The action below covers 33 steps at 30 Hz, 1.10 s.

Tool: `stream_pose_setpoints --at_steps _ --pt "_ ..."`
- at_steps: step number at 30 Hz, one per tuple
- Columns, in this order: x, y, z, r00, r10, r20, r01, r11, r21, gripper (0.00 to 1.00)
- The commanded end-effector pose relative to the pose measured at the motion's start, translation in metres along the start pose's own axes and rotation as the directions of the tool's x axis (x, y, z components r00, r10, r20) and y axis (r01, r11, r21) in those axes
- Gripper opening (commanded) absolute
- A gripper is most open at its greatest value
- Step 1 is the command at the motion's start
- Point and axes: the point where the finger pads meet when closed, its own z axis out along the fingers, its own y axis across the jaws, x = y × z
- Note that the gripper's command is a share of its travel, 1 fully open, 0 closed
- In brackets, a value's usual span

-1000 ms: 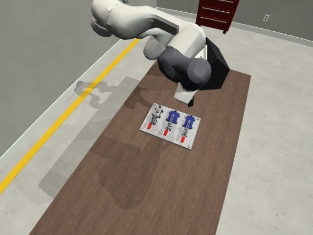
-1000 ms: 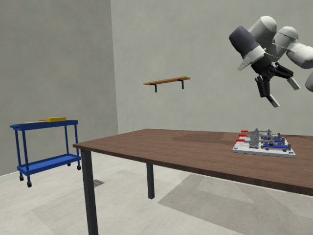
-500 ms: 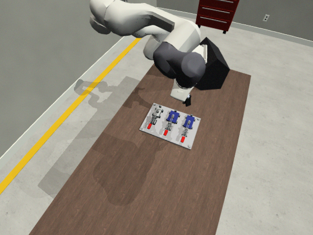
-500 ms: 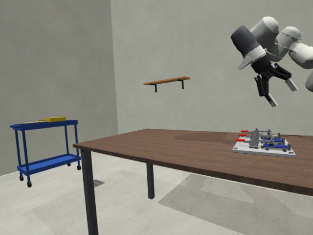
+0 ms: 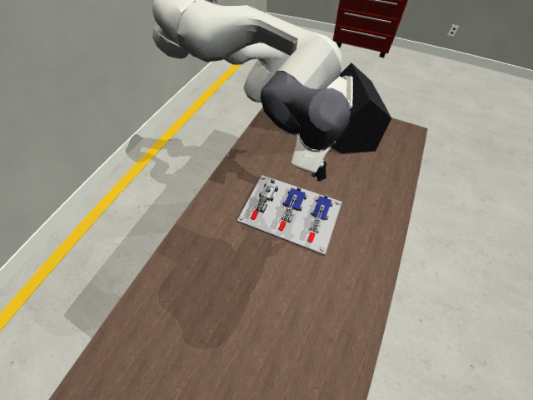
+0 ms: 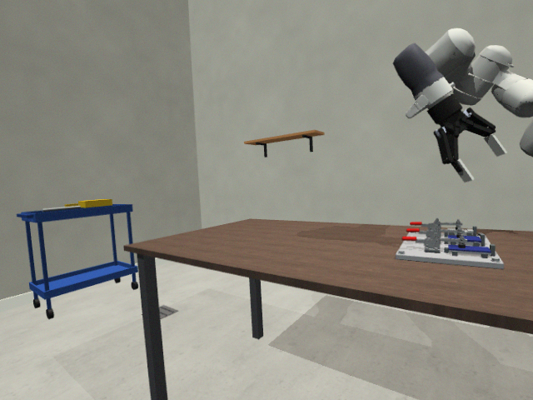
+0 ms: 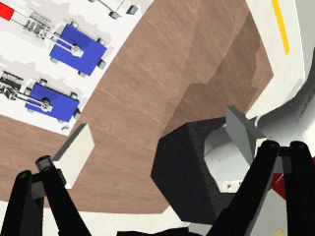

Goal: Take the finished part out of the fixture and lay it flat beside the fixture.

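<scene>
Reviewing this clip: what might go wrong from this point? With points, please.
The gripper point(image 5: 319, 175) point(image 6: 485, 165) point(image 7: 157, 127) is open wide and tilted above the fixture point(image 5: 275, 227) point(image 6: 451, 260) point(image 7: 30, 69); coming down like that, a finger may knock a clamp. The blue blanks point(image 5: 295, 198) point(image 7: 79, 50) sit close beside the third station, so a wide grasp there might bump one.
</scene>
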Motion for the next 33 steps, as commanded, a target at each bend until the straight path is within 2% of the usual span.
stream_pose_setpoints --at_steps 1,13,15,17,22,24,26,27,33 --pt "0.016 0.003 0.001 0.996 -0.082 -0.021 0.083 0.995 0.048 1.00" --pt "0.016 0.003 0.001 0.996 -0.082 -0.021 0.083 0.995 0.048 1.00" --pt "0.042 0.011 0.004 0.974 -0.212 -0.080 0.221 0.968 0.123 1.00" --pt "0.065 0.017 0.007 0.940 -0.307 -0.147 0.330 0.929 0.169 1.00" --pt "0.104 0.027 0.016 0.896 -0.360 -0.260 0.414 0.888 0.198 1.00" --pt "0.113 0.029 0.018 0.875 -0.378 -0.302 0.447 0.871 0.205 1.00" --pt "0.113 0.029 0.018 0.875 -0.378 -0.302 0.447 0.871 0.205 1.00" --pt "0.117 0.029 0.019 0.843 -0.413 -0.345 0.498 0.842 0.209 1.00" --pt "0.126 0.031 0.022 0.746 -0.496 -0.445 0.622 0.758 0.199 1.00"
